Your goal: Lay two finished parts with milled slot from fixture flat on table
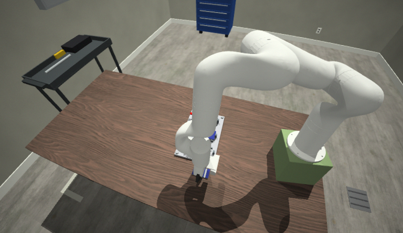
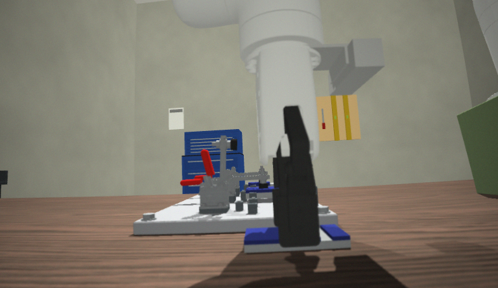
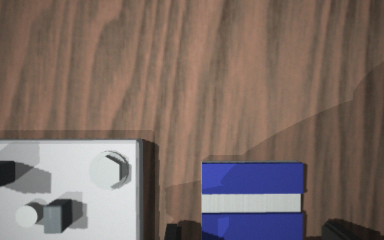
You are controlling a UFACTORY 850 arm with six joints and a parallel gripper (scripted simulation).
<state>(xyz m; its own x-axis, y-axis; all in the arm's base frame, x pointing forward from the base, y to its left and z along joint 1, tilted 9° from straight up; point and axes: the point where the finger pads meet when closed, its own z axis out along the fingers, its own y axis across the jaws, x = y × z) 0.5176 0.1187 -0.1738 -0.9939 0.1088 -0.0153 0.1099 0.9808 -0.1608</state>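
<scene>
A blue part with a pale milled slot lies flat on the table, just off the near edge of the fixture plate. My gripper is open around it, with a gap on both sides in the wrist view. The nearest clamp has its arm raised, and no part shows under it. Farther back, a lowered clamp arm presses on a blue piece; whether it has a slot I cannot tell. The arm hides much of the fixture.
Red clamp handles stand up and out on the fixture's left side. Locating blocks and corner bolts stick up from the plate. The green robot pedestal stands at the right of the table.
</scene>
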